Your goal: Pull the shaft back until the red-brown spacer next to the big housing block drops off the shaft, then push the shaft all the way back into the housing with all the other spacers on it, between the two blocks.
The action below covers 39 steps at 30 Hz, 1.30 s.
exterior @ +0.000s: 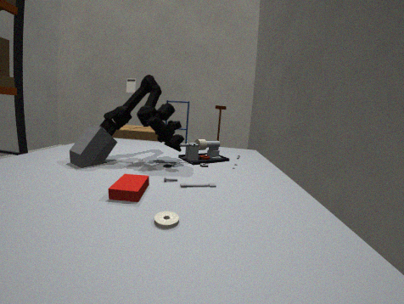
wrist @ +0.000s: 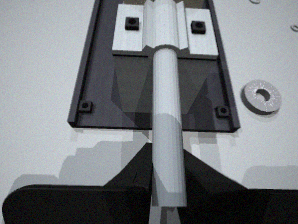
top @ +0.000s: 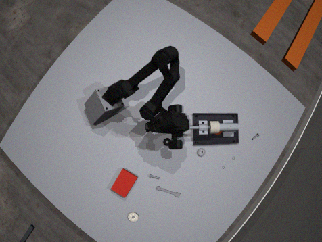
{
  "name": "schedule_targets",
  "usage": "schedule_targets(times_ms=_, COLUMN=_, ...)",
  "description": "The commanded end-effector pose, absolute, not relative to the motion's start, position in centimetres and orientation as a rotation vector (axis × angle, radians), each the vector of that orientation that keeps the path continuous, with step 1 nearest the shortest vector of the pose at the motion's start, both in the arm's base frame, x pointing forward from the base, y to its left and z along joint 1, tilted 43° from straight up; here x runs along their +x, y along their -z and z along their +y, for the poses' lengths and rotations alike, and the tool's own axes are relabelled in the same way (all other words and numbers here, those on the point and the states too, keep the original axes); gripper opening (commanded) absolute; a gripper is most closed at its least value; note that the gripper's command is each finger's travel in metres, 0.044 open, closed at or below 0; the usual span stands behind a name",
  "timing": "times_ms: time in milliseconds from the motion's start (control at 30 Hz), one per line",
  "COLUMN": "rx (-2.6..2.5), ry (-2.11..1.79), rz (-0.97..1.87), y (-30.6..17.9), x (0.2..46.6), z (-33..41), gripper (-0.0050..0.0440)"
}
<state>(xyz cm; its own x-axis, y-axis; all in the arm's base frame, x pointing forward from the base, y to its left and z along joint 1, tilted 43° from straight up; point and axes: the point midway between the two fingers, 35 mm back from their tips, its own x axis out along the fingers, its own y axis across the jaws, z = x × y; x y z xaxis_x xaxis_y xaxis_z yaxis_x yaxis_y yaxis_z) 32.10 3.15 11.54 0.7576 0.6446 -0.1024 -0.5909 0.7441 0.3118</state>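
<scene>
The dark base plate [top: 215, 128] carries a small bearing block [top: 203, 128] and the big grey housing block [top: 229, 126]. The grey shaft [wrist: 167, 120] runs through the small block [wrist: 164, 30] toward me. A cream spacer [top: 214, 128] sits on the shaft between the blocks. A red-brown spacer [top: 219, 133] shows low beside the shaft on the plate, also in the side view [exterior: 204, 156]. My gripper [top: 188, 128] is shut on the shaft's free end [wrist: 169, 192], just outside the plate's near edge. The housing is hidden in the wrist view.
A grey washer [top: 199, 152] lies beside the plate, also in the wrist view [wrist: 261, 96]. A red block [top: 124, 182], two bolts [top: 168, 191] [top: 153, 176], a cream washer [top: 134, 215] and a small screw [top: 255, 136] lie on the table. The arm's grey base [top: 99, 106] stands left.
</scene>
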Motion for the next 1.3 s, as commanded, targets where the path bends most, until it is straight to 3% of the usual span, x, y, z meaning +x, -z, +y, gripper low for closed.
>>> schedule_targets(times_ms=0, rx=0.247, ry=-0.684, rz=0.177, y=-12.76, x=32.68, z=3.12, gripper=-0.0050)
schedule_targets(times_ms=1267, rx=0.248, ry=-0.683, rz=0.176, y=-13.34, x=33.31, z=3.43, gripper=-0.0050)
